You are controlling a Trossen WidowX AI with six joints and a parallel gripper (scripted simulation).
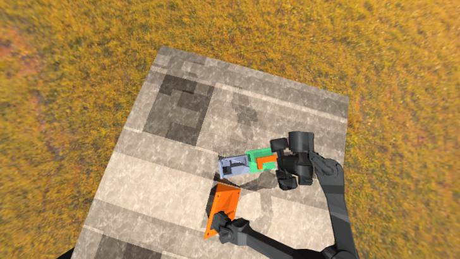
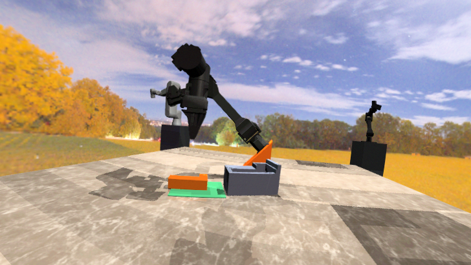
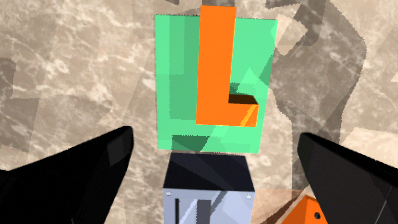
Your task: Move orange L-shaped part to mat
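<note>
The orange L-shaped part (image 1: 268, 158) (image 2: 187, 183) (image 3: 215, 65) lies flat on the green mat (image 1: 254, 155) (image 2: 215, 191) (image 3: 167, 75). Its short leg is at the end toward the tray, and its long bar reaches the mat's far edge in the wrist view. Which face is up is hard to confirm. The grey tray (image 1: 239, 170) (image 2: 251, 183) (image 3: 207, 172) stands beside the mat, and its pocket is empty. My gripper (image 2: 194, 136) (image 3: 216, 138) is wide open and empty, well above the part. In the top view the wrist hides its fingertips.
An orange sloped bracket (image 1: 227, 199) (image 2: 264, 156) (image 3: 307, 212) carries the arm's base near the tray. The tray walls stand higher than the mat. Other robots on dark pedestals (image 2: 368, 156) (image 2: 175, 136) stand in the background, beyond the table.
</note>
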